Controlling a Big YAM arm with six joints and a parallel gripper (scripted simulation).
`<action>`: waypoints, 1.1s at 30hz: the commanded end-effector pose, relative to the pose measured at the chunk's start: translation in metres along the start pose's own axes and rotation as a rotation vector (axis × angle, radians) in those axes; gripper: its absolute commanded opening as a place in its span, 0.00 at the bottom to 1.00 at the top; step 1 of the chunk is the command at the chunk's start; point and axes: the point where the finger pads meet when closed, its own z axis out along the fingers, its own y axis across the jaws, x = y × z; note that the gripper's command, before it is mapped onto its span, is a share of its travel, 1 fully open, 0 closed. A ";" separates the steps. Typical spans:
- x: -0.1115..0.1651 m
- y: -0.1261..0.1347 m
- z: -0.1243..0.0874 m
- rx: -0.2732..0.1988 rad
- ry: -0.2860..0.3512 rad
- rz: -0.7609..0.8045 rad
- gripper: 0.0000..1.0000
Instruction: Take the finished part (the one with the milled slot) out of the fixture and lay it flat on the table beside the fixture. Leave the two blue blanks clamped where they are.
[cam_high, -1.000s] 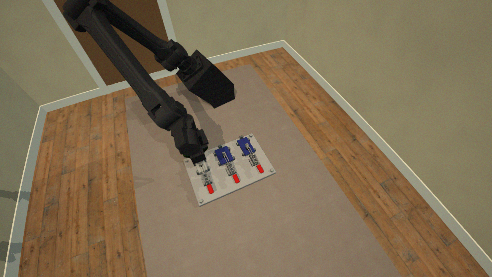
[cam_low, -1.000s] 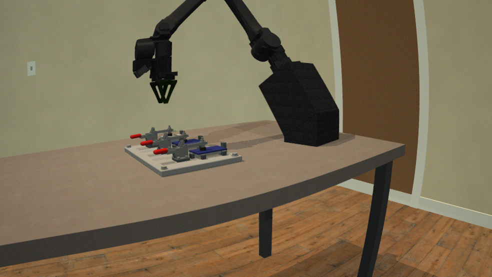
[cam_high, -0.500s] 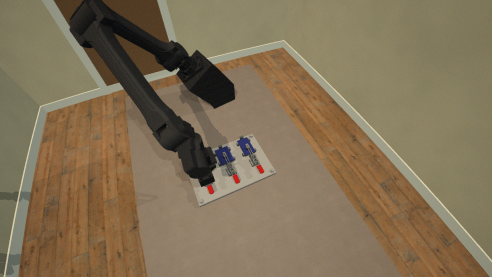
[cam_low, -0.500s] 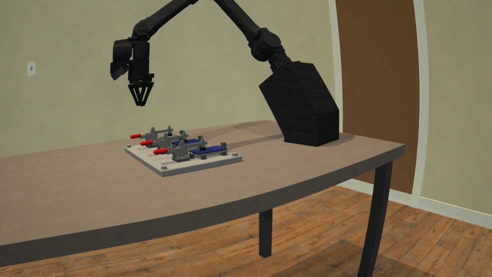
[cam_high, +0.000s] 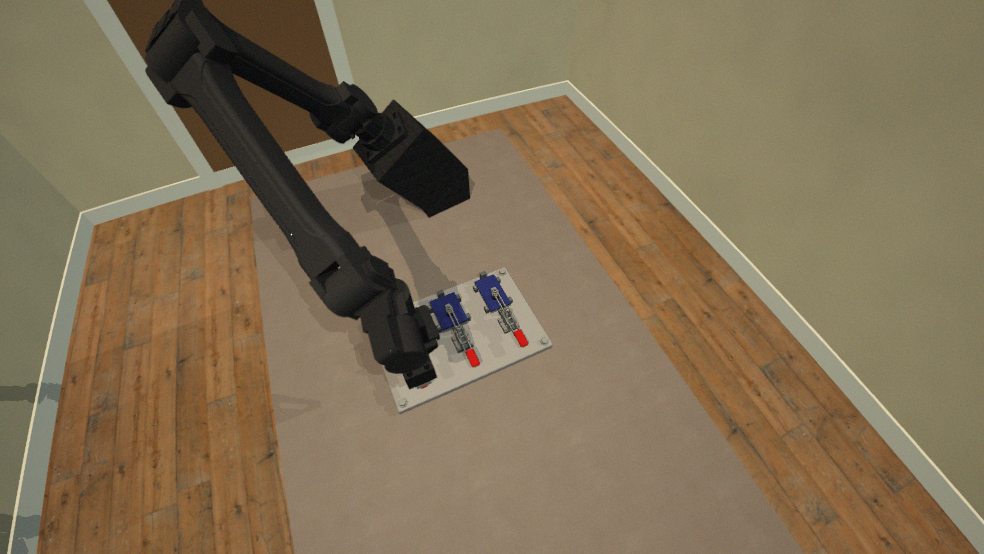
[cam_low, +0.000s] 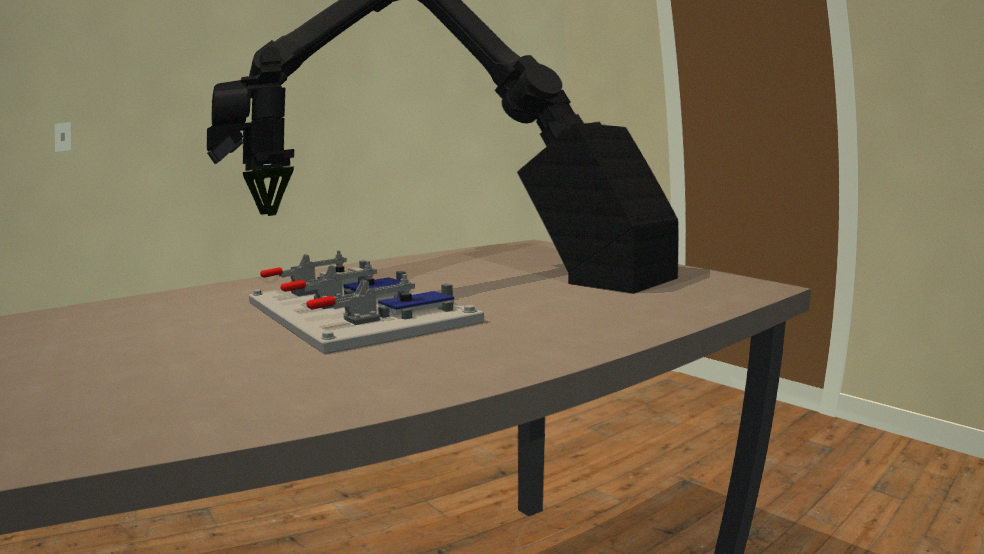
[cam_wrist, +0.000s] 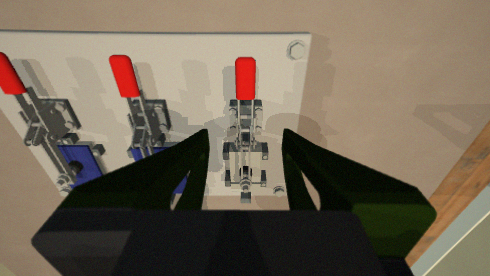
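The grey fixture plate (cam_high: 475, 344) (cam_low: 364, 313) (cam_wrist: 165, 85) lies on the table and carries three toggle clamps with red handles. The finished part (cam_wrist: 245, 161), pale grey, sits under the rightmost clamp (cam_wrist: 245, 115) in the wrist view. My wrist hides it in the top view. Two blue blanks (cam_high: 446, 306) (cam_high: 491, 292) (cam_low: 416, 299) sit clamped in the other stations. One blank (cam_wrist: 80, 161) shows in the wrist view, the other is partly behind my left finger. My gripper (cam_low: 267, 206) (cam_wrist: 245, 138) hangs well above the plate, over the finished part's clamp. It is partly open and empty.
The arm's black base (cam_high: 420, 172) (cam_low: 605, 213) stands on the table behind the fixture. The table's edge and the wooden floor (cam_wrist: 465, 170) lie close to the right of the plate in the wrist view.
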 end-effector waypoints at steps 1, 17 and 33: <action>-0.001 0.016 0.000 -0.003 0.012 -0.034 0.45; 0.004 0.002 0.051 -0.003 0.019 -0.010 0.45; 0.002 0.000 0.088 -0.001 0.013 -0.006 0.45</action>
